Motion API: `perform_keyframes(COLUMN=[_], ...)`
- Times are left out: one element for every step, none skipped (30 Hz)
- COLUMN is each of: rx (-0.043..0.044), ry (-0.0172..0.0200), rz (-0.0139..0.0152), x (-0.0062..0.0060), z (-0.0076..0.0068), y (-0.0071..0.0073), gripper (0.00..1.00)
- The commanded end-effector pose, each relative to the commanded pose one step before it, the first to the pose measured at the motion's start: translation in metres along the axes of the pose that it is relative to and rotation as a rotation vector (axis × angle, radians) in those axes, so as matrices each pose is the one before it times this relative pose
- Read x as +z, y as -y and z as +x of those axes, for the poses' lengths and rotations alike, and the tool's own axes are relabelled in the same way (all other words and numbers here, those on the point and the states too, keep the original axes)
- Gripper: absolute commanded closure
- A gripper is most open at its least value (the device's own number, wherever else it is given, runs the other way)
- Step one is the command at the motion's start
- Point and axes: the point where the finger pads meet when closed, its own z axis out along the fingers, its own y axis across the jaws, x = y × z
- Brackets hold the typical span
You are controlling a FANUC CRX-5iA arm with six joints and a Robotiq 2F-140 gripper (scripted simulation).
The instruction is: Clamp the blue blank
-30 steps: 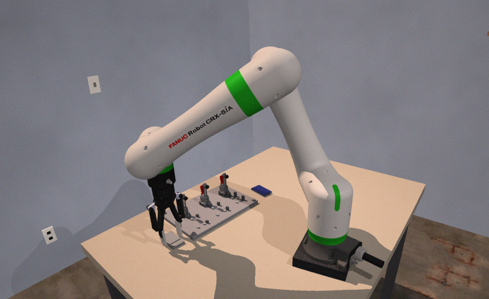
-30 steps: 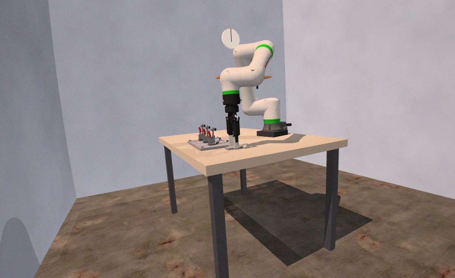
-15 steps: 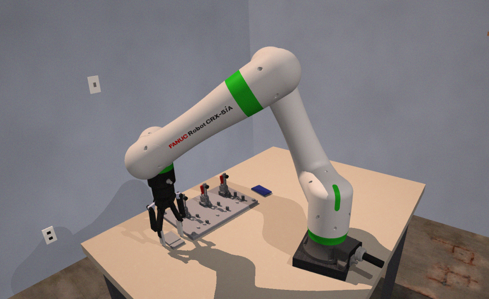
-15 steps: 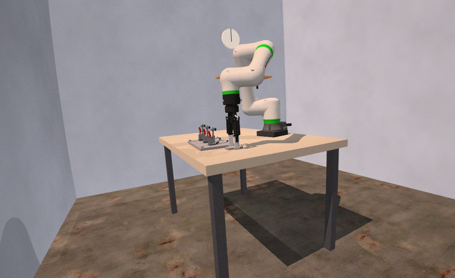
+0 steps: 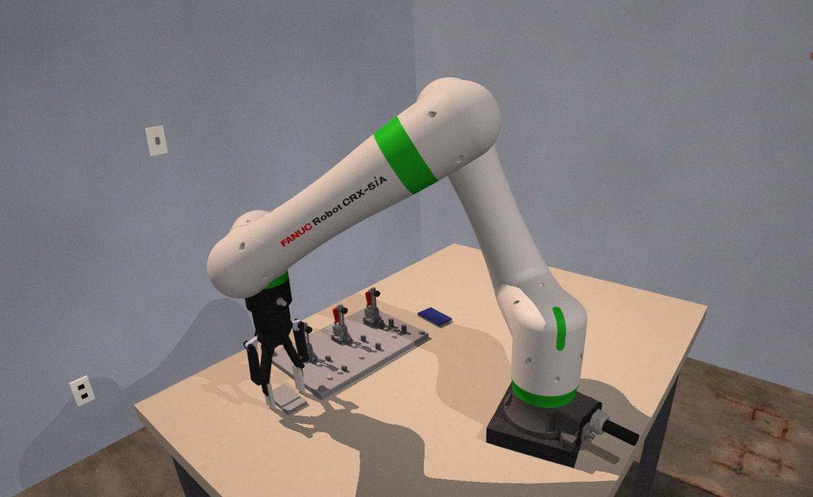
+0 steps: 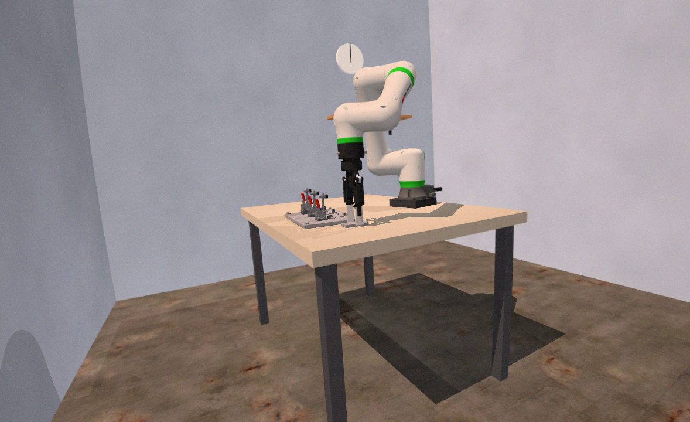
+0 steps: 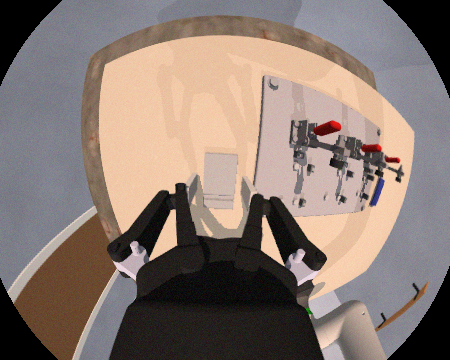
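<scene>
Straddling the finished part [image 5: 290, 400] [image 6: 354, 224] [image 7: 220, 175], the open pincer [image 5: 286, 398] [image 6: 354, 217] [image 7: 219, 182] shows both gaps only from the wrist.

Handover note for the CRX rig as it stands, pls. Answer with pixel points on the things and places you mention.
Gripper [image 5: 286, 398] [image 7: 219, 182]: open, fingers astride the finished part [image 5: 290, 400] [image 7: 221, 172], not gripping it.
Finished part: flat on the table, beside the fixture plate [image 5: 359, 366] [image 7: 280, 150].
Blue blank [image 5: 435, 316] [image 7: 377, 192]: on the table past the plate's far end.
Done: finished part out.
Left: raise the arm, pick the nest by size, seat the blank, lock its clamp, back off.
</scene>
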Motion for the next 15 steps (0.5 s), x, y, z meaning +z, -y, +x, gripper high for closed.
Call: perform_keyframes(rx=[0.00003,0.00000,0.00000,0.00000,0.00000,0.00000,0.00000,0.00000,0.00000,0.00000,0.00000,0.00000,0.00000,0.00000,0.00000], ry=[-0.00040,0.00000,0.00000,0.00000,0.00000,0.00000,0.00000,0.00000,0.00000,0.00000,0.00000,0.00000,0.00000,0.00000,0.00000], rz=[0.00019,0.00000,0.00000,0.00000,0.00000,0.00000,0.00000,0.00000,0.00000,0.00000,0.00000,0.00000,0.00000,0.00000,0.00000], x=[-0.00020,-0.00005,-0.00032,-0.00080,0.00000,0.00000,-0.00144,-0.00218,-0.00296,-0.00376,-0.00452,-0.00521,-0.00581,-0.00630,-0.00666], z=[0.00017,0.00000,0.00000,0.00000,0.00000,0.00000,0.00000,0.00000,0.00000,0.00000,0.00000,0.00000,0.00000,0.00000,0.00000], y=[0.00009,0.00000,0.00000,0.00000,0.00000,0.00000,0.00000,0.00000,0.00000,0.00000,0.00000,0.00000,0.00000,0.00000,0.00000], gripper=[0.53,0.53,0.53,0.53,0.53,0.53,0.53,0.53,0.53,0.53,0.53,0.53,0.53,0.53,0.53])
